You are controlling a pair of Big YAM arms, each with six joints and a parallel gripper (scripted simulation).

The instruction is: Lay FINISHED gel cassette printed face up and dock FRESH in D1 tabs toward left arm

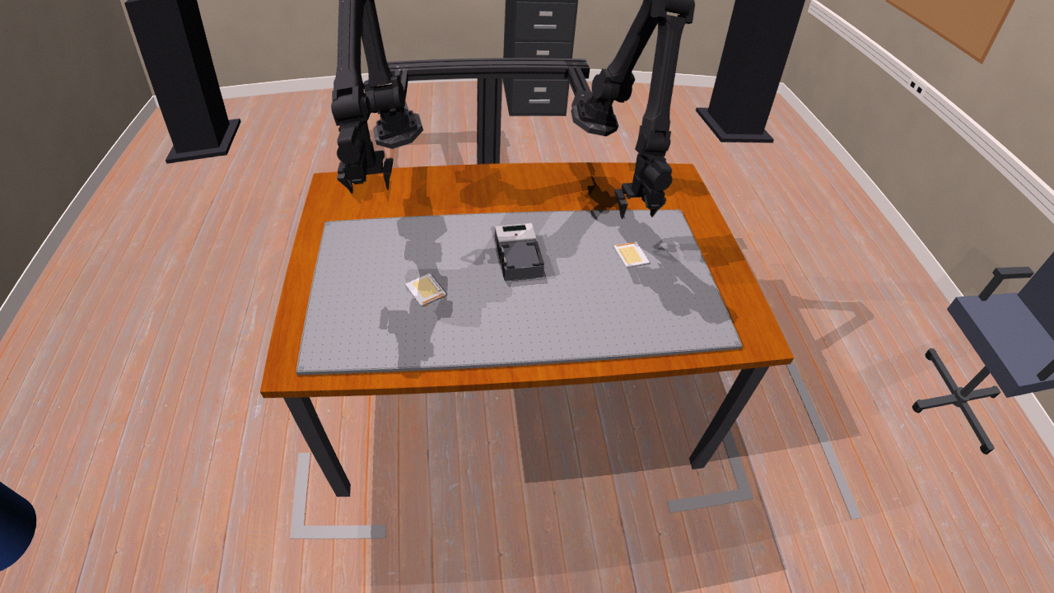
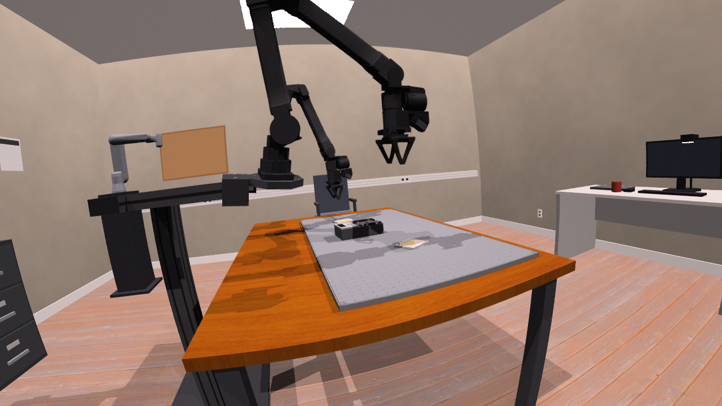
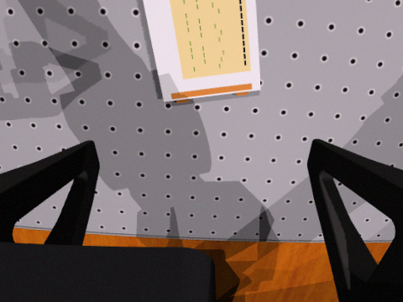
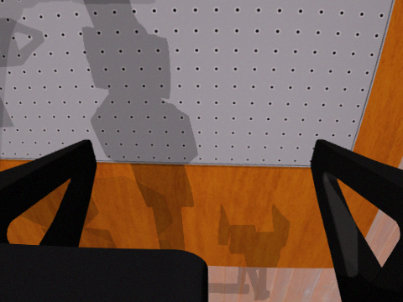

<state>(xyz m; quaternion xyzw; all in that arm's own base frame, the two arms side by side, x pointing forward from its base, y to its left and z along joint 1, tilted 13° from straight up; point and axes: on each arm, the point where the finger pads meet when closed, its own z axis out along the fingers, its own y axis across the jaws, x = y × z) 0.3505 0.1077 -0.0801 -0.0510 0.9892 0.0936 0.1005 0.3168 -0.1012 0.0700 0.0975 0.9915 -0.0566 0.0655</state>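
The fingers of my left gripper (image 1: 638,214) (image 2: 334,195) (image 3: 203,142) are spread wide with nothing between them, and those of my right gripper (image 1: 370,189) (image 2: 395,162) (image 4: 203,142) are spread wide and hold nothing too. I judge the next step is to fetch FRESH (image 1: 426,288) (image 2: 413,243) with the right arm. I should come down level, take it by opposite side edges, and keep the fingers away from the comb, which is too small for me to make out here. Its tabs must then go first into their slots, and the hooked edge be pressed down gently, so that the loose dock does not slide.

Near the left fingers, beyond their tips, FINISHED (image 1: 631,254) (image 2: 343,221) (image 3: 216,42) lies flat, print upward, on the deck (image 1: 560,324) (image 2: 428,272) (image 3: 252,159) (image 4: 252,105). D1 (image 1: 523,273) (image 2: 356,231) stands between both cassettes, its bay unfilled. FRESH lies well apart from the right fingers, outside that wrist's view.
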